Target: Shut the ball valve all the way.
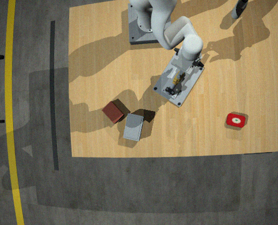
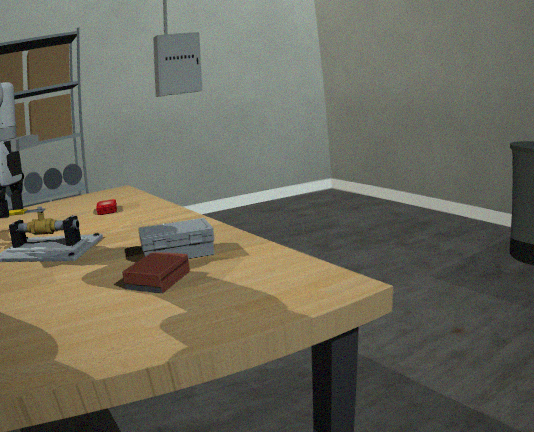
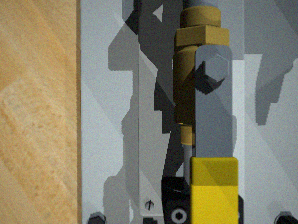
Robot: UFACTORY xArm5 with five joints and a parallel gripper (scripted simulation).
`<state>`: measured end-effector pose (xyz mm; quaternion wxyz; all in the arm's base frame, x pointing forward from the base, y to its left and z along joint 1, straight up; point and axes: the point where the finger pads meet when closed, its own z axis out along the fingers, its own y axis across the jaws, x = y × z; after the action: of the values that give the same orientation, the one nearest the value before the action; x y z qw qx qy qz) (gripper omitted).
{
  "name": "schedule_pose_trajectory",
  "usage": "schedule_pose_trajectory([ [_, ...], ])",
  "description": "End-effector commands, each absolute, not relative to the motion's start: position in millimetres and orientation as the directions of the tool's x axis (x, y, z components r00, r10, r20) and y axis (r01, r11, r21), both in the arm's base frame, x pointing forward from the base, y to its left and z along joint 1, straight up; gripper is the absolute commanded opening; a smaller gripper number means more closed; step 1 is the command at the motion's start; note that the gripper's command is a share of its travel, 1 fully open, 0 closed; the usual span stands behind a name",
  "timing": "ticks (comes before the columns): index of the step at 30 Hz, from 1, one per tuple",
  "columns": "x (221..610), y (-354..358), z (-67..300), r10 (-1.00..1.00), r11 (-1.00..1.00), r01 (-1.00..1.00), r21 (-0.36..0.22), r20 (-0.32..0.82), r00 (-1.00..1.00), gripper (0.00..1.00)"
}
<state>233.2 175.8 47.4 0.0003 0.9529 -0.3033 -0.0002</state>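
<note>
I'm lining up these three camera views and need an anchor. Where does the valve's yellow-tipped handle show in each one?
Top: the yellow-tipped handle shows just below the arm's wrist, right of upper centre, over the grey mounting plate.
Exterior: far left, a thin lever sticking out left above the brass valve body, beside the gripper.
Wrist: lower right, grey lever ending in a yellow grip.
Shared landmark: the grey mounting plate, visible in all three views.

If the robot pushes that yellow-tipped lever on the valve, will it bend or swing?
The lever looks like a flat metal bar, so probably stiff. A hex bolt pins it to the brass valve body, so it should swing around that. The base plate appears bolted down at its corners, so sliding seems unlikely.
</note>
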Motion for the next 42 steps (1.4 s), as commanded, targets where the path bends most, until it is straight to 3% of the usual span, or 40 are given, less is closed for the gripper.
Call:
schedule_pose_trajectory([
  [1, 234.2, 176.5, 45.7, -0.578, -0.816, -0.578, -0.002, 0.001, 0.816, 0.69],
  [35, 234.2, 176.5, 39.9, -0.578, -0.816, -0.578, -0.002, 0.001, 0.816, 0.69],
  [36, 234.2, 176.5, 39.9, -0.578, -0.816, -0.578, -0.002, 0.001, 0.816, 0.0],
  [42, 234.2, 176.5, 39.9, -0.578, -0.816, -0.578, -0.002, 0.001, 0.816, 0.0],
])
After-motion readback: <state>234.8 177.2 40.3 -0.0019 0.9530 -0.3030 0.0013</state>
